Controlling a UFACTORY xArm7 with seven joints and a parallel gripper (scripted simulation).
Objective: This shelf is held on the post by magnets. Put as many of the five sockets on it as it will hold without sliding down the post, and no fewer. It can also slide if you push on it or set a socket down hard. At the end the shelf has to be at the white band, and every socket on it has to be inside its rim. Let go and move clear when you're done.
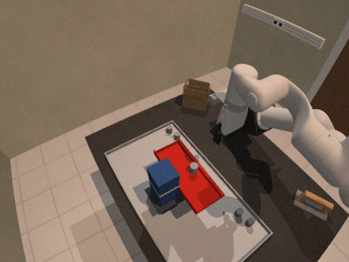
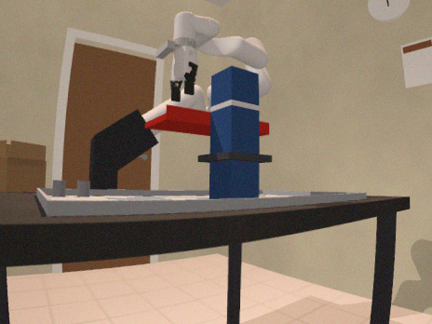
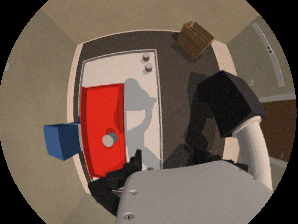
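A red shelf (image 1: 180,158) (image 2: 186,122) (image 3: 100,110) with a rim sits on the blue post (image 1: 162,174) (image 2: 233,163) (image 3: 61,141), just under the white band (image 2: 233,104). One grey socket (image 1: 193,167) (image 3: 108,139) stands upright on the shelf, inside the rim. Two sockets (image 1: 169,130) (image 1: 177,135) (image 2: 59,187) (image 2: 83,188) stand at the tray's far corner. Two more sockets (image 1: 238,212) (image 1: 249,222) stand at its near right corner. My gripper (image 1: 216,135) (image 2: 182,94) is open and empty. It hangs above and beyond the shelf's far end, clear of the socket.
The white tray (image 1: 124,166) (image 2: 140,202) lies on a dark table (image 1: 263,196). A dark collar (image 2: 234,158) rings the post below the shelf. A cardboard box (image 1: 196,94) (image 2: 20,165) (image 3: 194,39) stands at the table's far end. A small wooden block on a white base (image 1: 314,203) lies at the right.
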